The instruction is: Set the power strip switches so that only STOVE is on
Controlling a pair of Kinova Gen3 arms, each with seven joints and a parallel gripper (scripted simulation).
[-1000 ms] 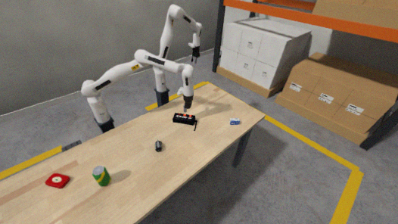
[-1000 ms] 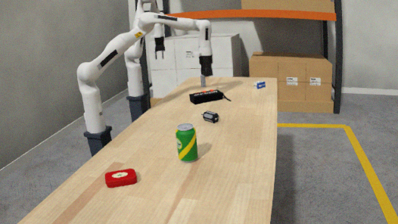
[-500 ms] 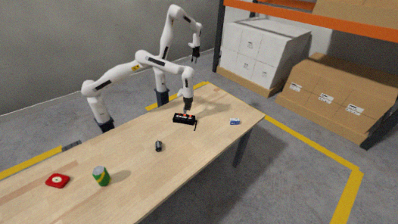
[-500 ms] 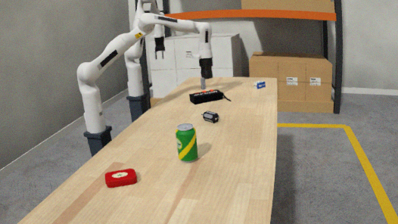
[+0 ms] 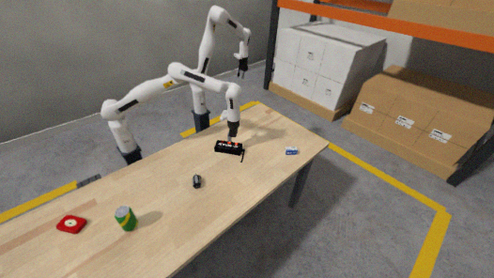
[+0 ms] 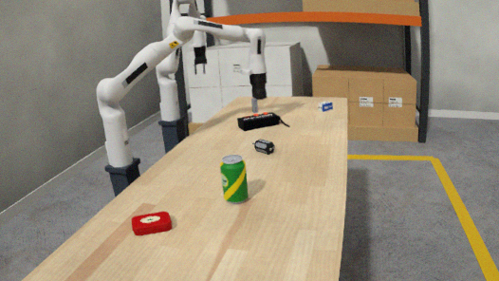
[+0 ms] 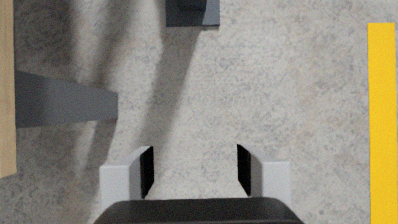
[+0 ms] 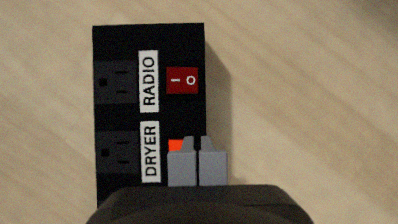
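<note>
The power strip (image 5: 228, 147) (image 6: 259, 121) (image 8: 150, 37) lies switches-up on the table (image 5: 155, 188) (image 6: 294, 190). The closed right gripper (image 5: 230, 139) (image 6: 254, 112) (image 8: 197, 153) is over the DRYER switch (image 8: 175, 145); the left gripper (image 5: 241, 75) (image 6: 200, 72) (image 7: 195, 163) is wide open, beyond the table edge.
</note>
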